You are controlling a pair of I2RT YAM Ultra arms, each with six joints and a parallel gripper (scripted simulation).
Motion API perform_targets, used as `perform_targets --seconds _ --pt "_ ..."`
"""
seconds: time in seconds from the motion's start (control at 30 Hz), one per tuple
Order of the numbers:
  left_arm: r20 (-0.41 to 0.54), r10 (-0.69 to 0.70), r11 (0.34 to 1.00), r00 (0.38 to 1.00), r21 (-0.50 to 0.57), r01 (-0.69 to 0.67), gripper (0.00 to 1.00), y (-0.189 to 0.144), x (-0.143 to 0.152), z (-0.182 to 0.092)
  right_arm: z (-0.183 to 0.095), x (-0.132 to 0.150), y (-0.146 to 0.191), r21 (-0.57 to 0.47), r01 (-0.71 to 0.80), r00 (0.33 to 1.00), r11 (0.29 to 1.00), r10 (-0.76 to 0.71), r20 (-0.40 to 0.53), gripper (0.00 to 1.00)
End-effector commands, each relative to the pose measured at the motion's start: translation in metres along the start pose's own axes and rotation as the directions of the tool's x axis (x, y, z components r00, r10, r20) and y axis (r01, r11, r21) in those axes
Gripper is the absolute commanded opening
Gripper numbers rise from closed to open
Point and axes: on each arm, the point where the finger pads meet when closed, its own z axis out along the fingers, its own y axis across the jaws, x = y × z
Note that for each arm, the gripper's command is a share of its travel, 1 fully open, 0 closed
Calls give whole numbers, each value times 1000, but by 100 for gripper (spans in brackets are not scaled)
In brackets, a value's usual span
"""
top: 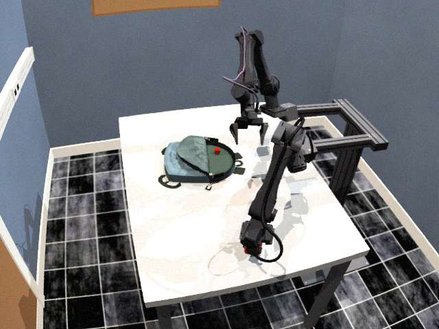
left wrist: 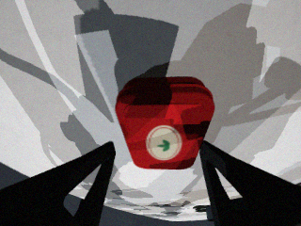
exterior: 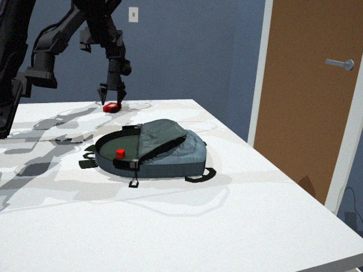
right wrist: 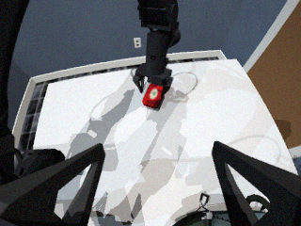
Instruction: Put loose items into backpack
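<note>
A red box with a round pale label [exterior: 109, 109] [left wrist: 141, 157] [right wrist: 150, 102] lies on the table. In the top view the left arm mostly hides it. My left gripper [exterior: 110, 105] [left wrist: 156, 147] is open, pointing down at the box, with one finger to each side; whether they touch it cannot be told. The teal backpack [top: 177, 171] [exterior: 176, 170] lies flat, its flap [top: 195, 149] [exterior: 161, 133] folded back. A small red cube [top: 217, 151] [exterior: 120, 153] sits inside the open part. My right gripper [top: 249, 143] [right wrist: 157, 148] is open and empty, above the table beside the backpack's open end.
The table [top: 184, 219] [exterior: 205, 234] holds the backpack and the box. The box is near the table edge closest to the top camera. Straps and a zip pull stick out around the backpack. The metal mounting frame [top: 340, 143] of the arms stands at the right in the top view.
</note>
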Motion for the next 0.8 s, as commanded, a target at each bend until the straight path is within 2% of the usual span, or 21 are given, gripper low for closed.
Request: perform_targets --seconds 0.0,0.17,0.77 --pt "36 15 1000 999 20 -15 78 -8 -10 -1 -4 -31 -7 26 16 998 1000 -18 68 100" --pt "47 15 1000 999 22 -16 77 -13 -16 1 -4 -31 -7 26 16 998 1000 -18 68 100" --pt "55 13 1000 998 21 -14 62 -14 -17 -1 -4 -26 -7 26 10 998 1000 -12 61 100"
